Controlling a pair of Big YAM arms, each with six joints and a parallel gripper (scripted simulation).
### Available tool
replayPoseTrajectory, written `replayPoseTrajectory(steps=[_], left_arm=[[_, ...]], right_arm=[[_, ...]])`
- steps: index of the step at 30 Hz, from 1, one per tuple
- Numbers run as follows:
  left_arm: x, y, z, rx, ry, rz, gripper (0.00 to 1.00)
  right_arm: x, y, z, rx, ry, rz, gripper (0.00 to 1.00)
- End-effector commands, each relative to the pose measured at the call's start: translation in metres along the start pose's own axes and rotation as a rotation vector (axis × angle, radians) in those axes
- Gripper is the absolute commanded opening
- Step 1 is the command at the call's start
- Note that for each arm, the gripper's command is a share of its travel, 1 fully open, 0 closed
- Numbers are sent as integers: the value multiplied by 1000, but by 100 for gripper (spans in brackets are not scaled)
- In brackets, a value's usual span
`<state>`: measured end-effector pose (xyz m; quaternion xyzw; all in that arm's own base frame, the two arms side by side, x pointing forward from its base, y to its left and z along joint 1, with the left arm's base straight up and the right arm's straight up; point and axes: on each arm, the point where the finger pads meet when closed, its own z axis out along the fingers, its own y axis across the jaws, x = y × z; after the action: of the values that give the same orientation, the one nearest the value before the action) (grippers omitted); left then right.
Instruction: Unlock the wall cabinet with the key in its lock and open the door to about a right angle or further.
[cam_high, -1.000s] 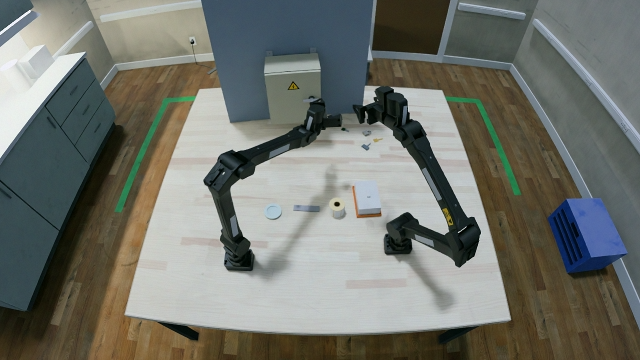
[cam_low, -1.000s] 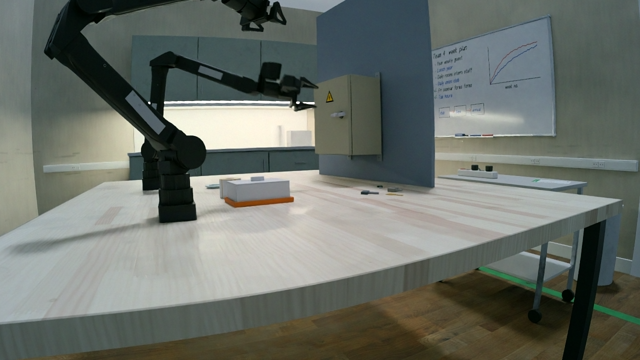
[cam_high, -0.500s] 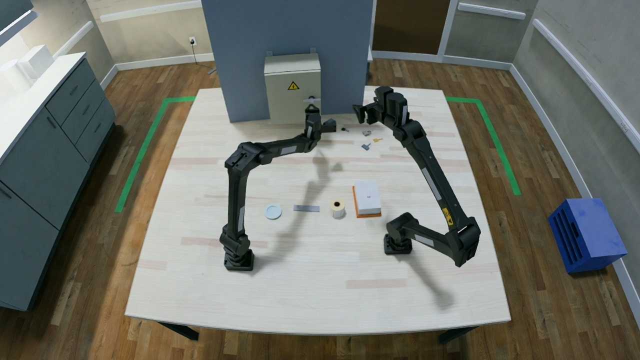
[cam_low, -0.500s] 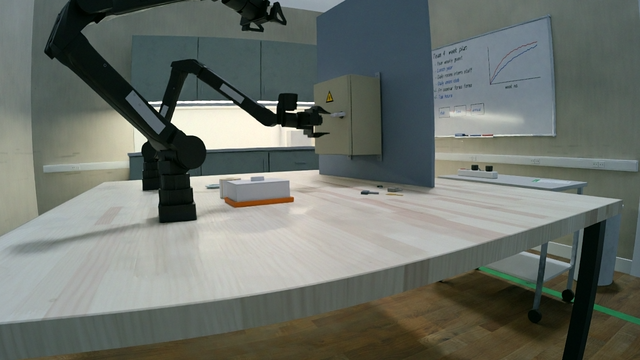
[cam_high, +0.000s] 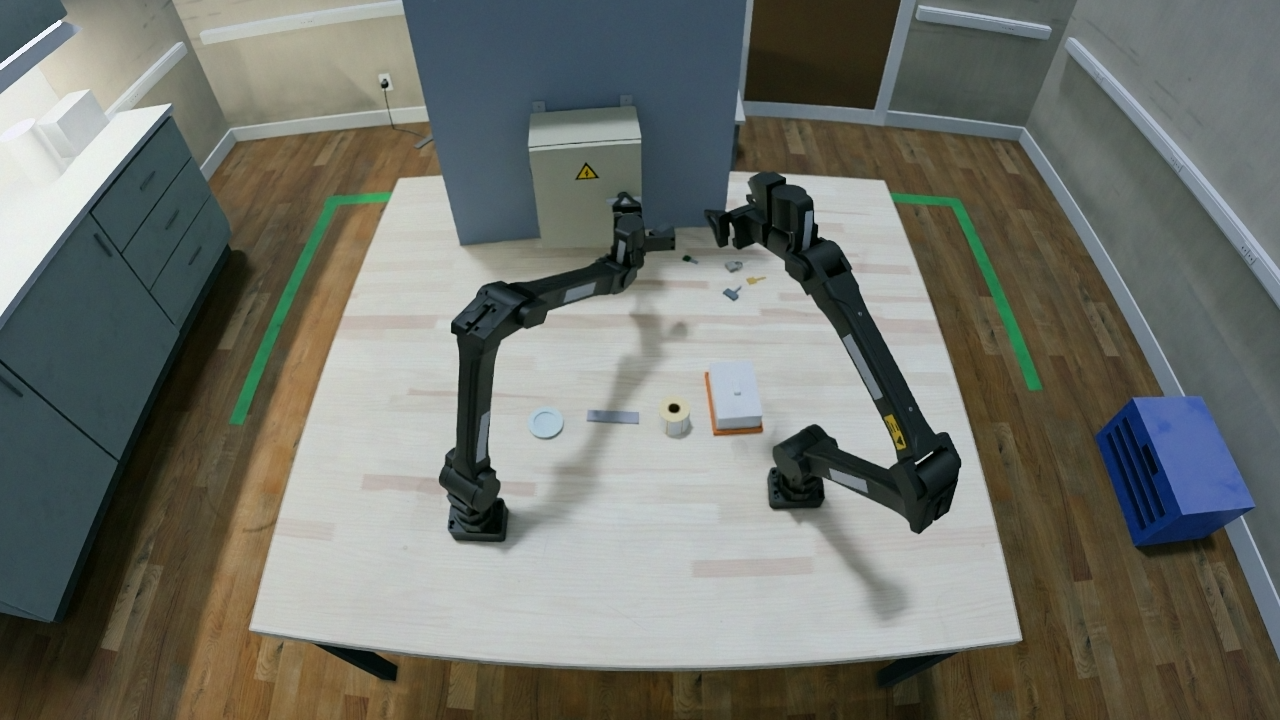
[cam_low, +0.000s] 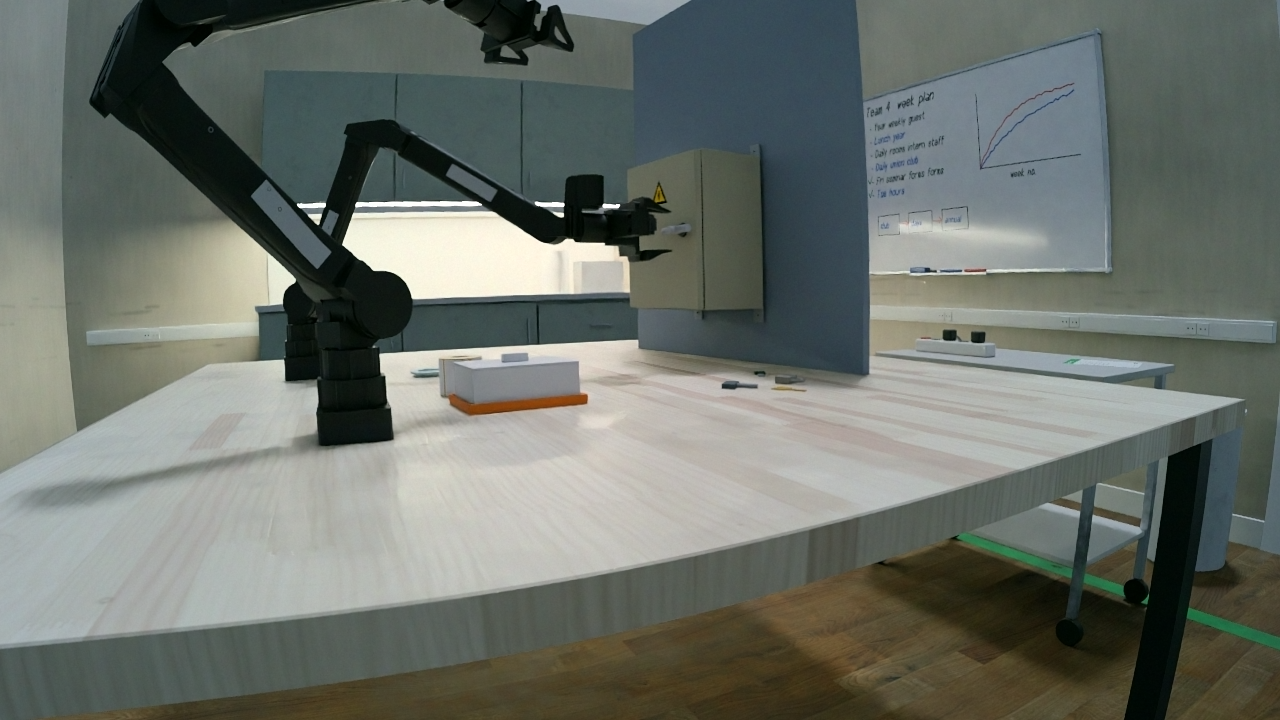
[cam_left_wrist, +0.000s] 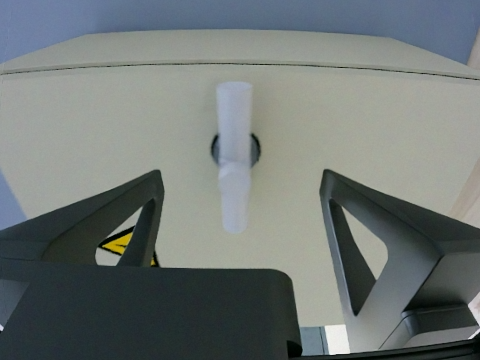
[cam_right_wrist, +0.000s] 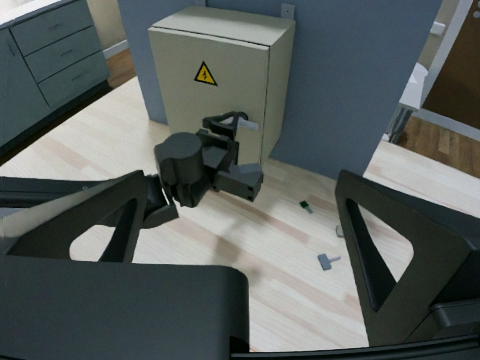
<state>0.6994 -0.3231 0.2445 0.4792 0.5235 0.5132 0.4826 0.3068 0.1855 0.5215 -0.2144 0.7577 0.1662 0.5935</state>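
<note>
The beige wall cabinet (cam_high: 572, 214) (cam_low: 732, 268) (cam_left_wrist: 125, 110) (cam_right_wrist: 175, 50) hangs on the blue-grey panel with its door shut. A white bar-shaped key handle (cam_low: 677, 230) (cam_left_wrist: 235, 125) (cam_right_wrist: 248, 125) sits over the dark round lock on the door. It runs sideways. My left gripper (cam_high: 626, 202) (cam_low: 667, 231) (cam_left_wrist: 241, 180) is open at the door front, with one finger above and one below the handle's near level; the handle shows between the fingertips, with gaps on both sides. My right gripper (cam_high: 724, 230) (cam_low: 547, 51) is open and empty, high above the table, right of the cabinet.
Small loose items, including a blue-grey one (cam_high: 732, 292) (cam_low: 739, 385) (cam_right_wrist: 325, 262) and a yellow one (cam_high: 753, 280) (cam_low: 789, 388), lie right of the cabinet. A white box (cam_high: 737, 394) (cam_low: 514, 379), a tape roll (cam_high: 674, 420) and a pale blue dish (cam_high: 546, 422) stand between the arms.
</note>
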Motion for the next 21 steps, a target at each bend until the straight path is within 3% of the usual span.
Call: replayPoseTrajectory(steps=[1,13,17,21], left_arm=[[5,18,24,-33,16,-12,81],[5,17,37,-30,14,-9,81],[4,55,33,-59,13,-24,81],[2,31,27,-36,8,-2,81]], right_arm=[[-20,7,-6,-19,-37,-20,100],[-20,6,-6,-19,-37,-20,100],[-20,6,-6,-19,-37,-20,100],[-20,6,-6,-19,-37,-20,100]])
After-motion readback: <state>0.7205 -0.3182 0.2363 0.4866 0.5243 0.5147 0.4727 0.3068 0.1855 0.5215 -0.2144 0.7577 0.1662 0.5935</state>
